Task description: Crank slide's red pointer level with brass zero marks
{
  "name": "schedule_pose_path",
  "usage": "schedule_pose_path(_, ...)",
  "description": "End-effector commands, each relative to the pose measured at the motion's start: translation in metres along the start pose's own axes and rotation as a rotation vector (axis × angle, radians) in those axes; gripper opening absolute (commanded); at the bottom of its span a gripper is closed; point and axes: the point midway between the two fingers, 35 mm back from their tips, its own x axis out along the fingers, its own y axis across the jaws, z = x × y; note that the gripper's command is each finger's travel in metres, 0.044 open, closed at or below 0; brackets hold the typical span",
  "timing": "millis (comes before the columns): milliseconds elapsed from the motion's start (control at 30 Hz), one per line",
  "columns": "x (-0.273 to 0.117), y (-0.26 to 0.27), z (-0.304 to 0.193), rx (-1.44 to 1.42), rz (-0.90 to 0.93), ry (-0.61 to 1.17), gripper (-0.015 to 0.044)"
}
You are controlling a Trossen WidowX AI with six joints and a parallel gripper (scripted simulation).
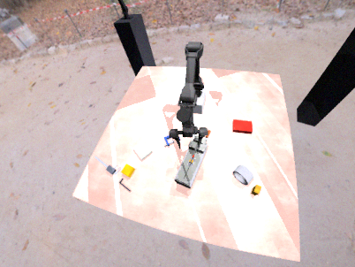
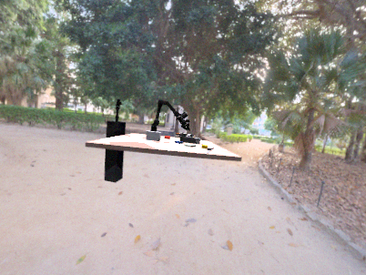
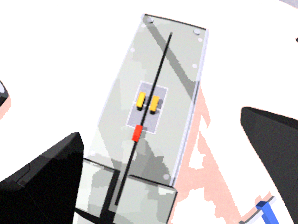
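The machine (image 1: 185, 175) (image 2: 189, 138) (image 3: 117, 107) is a long grey-green body with a dark slot along its top. The red pointer (image 1: 192, 156) (image 3: 137, 133) sits in the slot, on the housing side of the two brass zero marks (image 3: 141, 100) (image 3: 154, 104), not level with them. The raised housing blocks (image 3: 150, 197) are at the bottom of the wrist view. The orange-brown crank handle (image 1: 208, 133) shows beside the gripper's right side in the top view; it is out of the wrist view. My gripper (image 1: 188, 145) (image 3: 164, 127) is open and empty, above the machine.
A blue bracket (image 1: 167, 141) (image 3: 267, 212) lies left of the machine in the top view, with a white flat piece (image 1: 142, 154), yellow block (image 1: 128, 171) and black hex key (image 1: 125, 185) farther left. A red block (image 1: 242, 126), grey ring (image 1: 243, 175) and small yellow block (image 1: 257, 190) lie right.
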Motion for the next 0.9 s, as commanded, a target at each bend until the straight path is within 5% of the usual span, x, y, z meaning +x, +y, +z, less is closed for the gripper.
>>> schedule_pose_path(0,-0.021,-0.001,0.024,-0.005,-0.003,-0.027,0.0440)
schedule_pose_path(867,-0.080,0.099,-0.030,0.295,-0.230,0.022,0.0440)
